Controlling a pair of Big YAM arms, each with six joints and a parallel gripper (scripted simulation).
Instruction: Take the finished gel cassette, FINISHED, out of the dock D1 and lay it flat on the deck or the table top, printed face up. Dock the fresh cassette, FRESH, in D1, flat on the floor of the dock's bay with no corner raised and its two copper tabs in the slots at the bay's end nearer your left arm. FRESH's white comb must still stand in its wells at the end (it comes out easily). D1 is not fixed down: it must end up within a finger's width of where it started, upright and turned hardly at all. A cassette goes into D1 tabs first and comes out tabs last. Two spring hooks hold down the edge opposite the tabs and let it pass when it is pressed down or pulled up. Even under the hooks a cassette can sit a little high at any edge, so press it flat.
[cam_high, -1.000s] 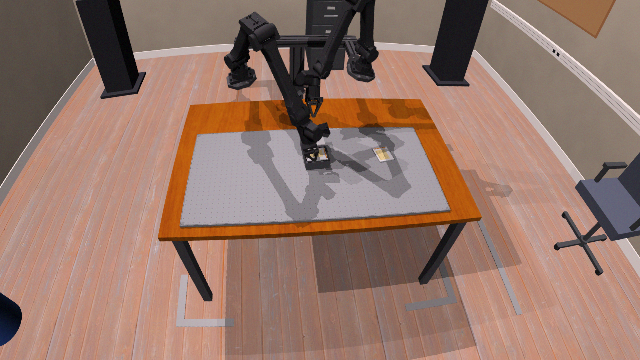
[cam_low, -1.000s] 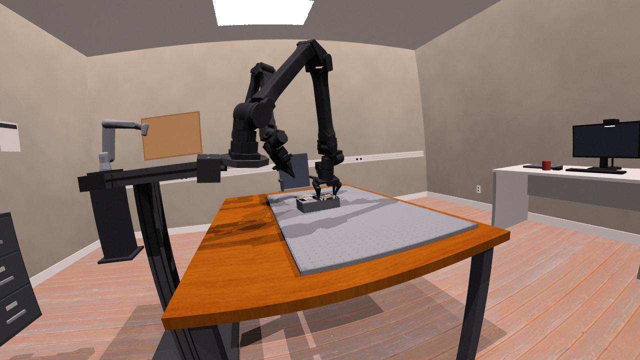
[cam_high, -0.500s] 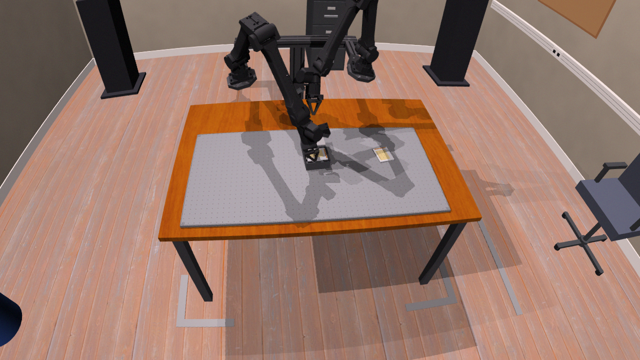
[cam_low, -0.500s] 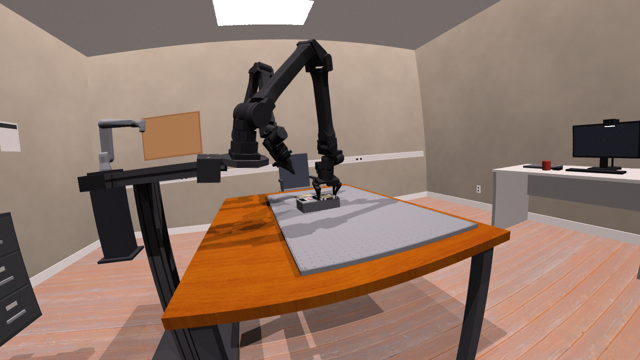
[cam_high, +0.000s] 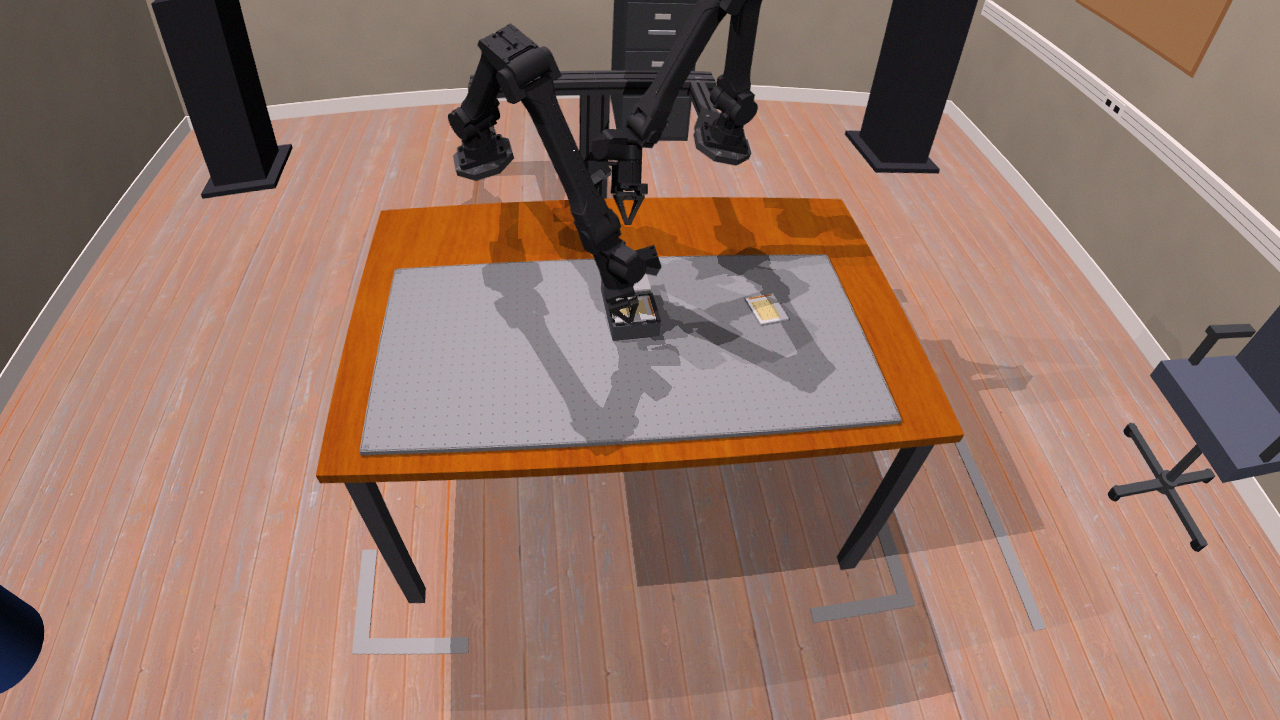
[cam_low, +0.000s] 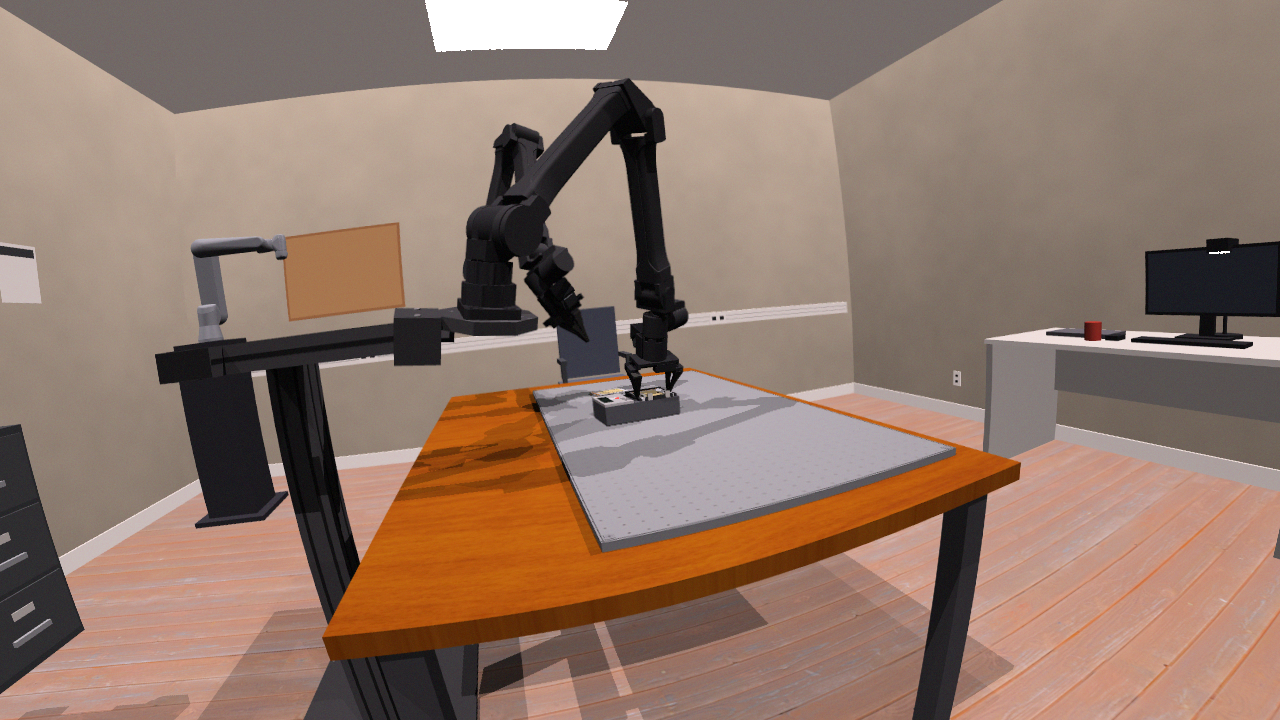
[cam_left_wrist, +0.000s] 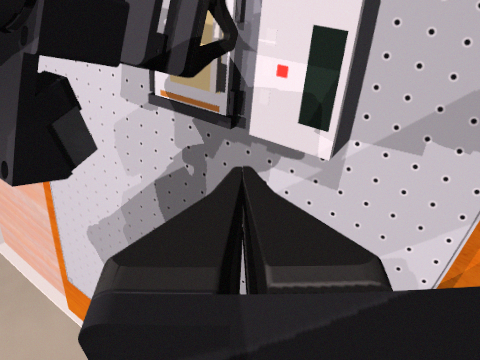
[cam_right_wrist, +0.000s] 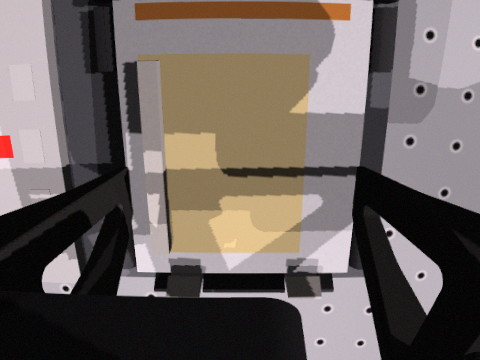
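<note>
The docked gel cassette (cam_high: 646, 309) (cam_low: 660, 394) (cam_left_wrist: 192, 82) (cam_right_wrist: 230, 150) lies in dock D1 (cam_high: 637, 332) (cam_low: 637, 411) (cam_left_wrist: 192, 111) (cam_right_wrist: 380, 100), gel window up. A pale raised strip, apparently the comb (cam_right_wrist: 152, 130), runs along one side of its window, so it looks to be FRESH, though no name is legible. In the right wrist view, narrow dark gaps run between the cassette's long edges and the bay walls. An orange stripe (cam_left_wrist: 190, 101) (cam_right_wrist: 242, 11) crosses the cassette toward the left-arm end; two small blocks at the opposite end look like the spring hooks (cam_right_wrist: 184, 280). Whether every corner sits fully down cannot be told.

The right gripper (cam_high: 630, 315) (cam_low: 654, 394) (cam_left_wrist: 193, 33) (cam_right_wrist: 242, 181) is clamped across the cassette's width, one finger at each long edge. Its fingers cover parts of the cassette in the top and left wrist views; the right wrist view cuts off the end beyond the stripe, and the tabs cannot be made out.

Beside the bay, D1's white panel (cam_left_wrist: 270, 115) carries a red square and a dark green rectangle. The left gripper (cam_high: 629, 222) (cam_low: 586, 338) (cam_left_wrist: 242, 181) hovers above and apart from D1, fingertips together, holding nothing. Well apart from D1, toward the left-arm side, the other gel cassette (cam_high: 767, 309) (cam_low: 608, 391) lies flat on the perforated deck (cam_high: 501, 394) (cam_low: 742, 465) (cam_left_wrist: 400, 170) (cam_right_wrist: 425, 310), with open deck between them.
</note>
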